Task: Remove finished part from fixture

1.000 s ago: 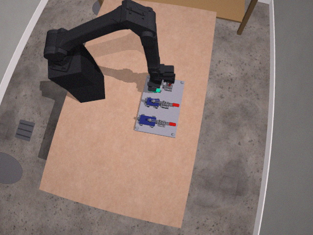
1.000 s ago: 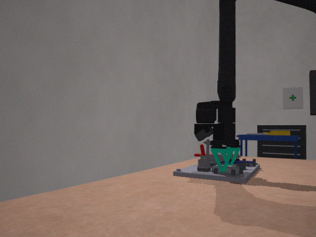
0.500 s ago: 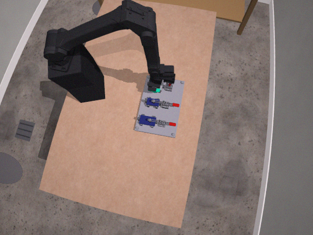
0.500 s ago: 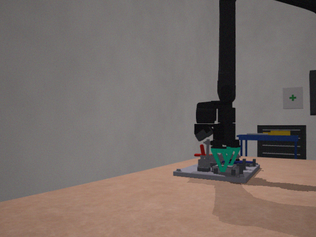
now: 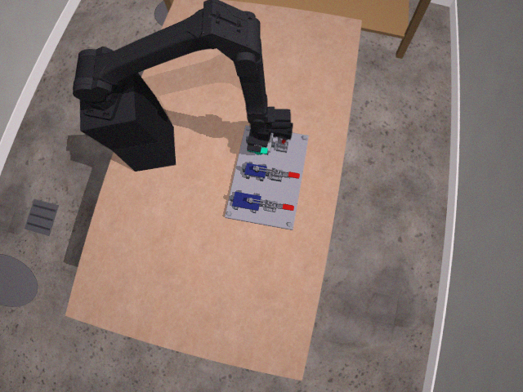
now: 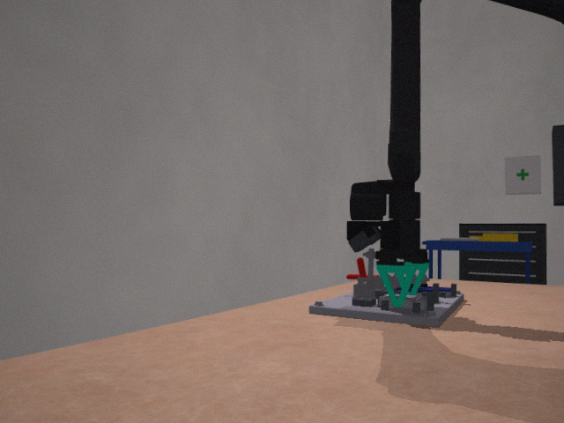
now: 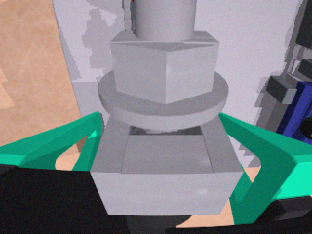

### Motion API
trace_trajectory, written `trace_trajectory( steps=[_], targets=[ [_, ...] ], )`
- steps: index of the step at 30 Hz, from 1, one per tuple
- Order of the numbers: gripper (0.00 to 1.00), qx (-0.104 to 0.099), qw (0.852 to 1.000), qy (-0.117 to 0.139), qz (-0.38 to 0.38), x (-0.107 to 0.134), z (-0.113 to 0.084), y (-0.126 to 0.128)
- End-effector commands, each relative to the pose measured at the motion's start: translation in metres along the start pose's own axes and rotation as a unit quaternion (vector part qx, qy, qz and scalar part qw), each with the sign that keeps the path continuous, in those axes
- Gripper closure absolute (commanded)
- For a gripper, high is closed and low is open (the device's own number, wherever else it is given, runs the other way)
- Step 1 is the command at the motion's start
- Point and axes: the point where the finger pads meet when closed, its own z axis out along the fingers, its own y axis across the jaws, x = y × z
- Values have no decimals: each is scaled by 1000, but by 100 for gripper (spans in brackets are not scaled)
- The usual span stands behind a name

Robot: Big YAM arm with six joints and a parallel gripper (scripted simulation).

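The hand (image 5: pixel 258 148) (image 6: pixel 404 298) (image 7: pixel 157 118) was wide over the fixture (image 5: pixel 282 189) (image 6: pixel 337 309) (image 7: pixel 249 44). Both blue blanks (image 5: pixel 240 201) (image 6: pixel 437 289) (image 7: pixel 296 112) sat clamped; lifting and laying were left.

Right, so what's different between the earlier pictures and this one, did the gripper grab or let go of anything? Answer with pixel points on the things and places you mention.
Nothing visibly changed. The gripper (image 5: pixel 261 149) (image 6: pixel 404 298) (image 7: pixel 157 118) is still open and low over the same end of the fixture plate (image 5: pixel 287 189) (image 6: pixel 332 302) (image 7: pixel 244 29), with nothing taken hold of or let go. Both blue blanks (image 5: pixel 250 170) (image 5: pixel 239 201) (image 6: pixel 433 289) (image 7: pixel 294 109) stayed clamped.
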Motion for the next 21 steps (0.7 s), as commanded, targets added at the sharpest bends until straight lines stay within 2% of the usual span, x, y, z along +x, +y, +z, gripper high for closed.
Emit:
trace_trajectory(
  steps=[1, 21],
  targets=[
    [8, 2, 1000, 13, 2, 8, 2, -6],
    [8, 2, 1000, 14, 2, 11, 3, -7]
  ],
)
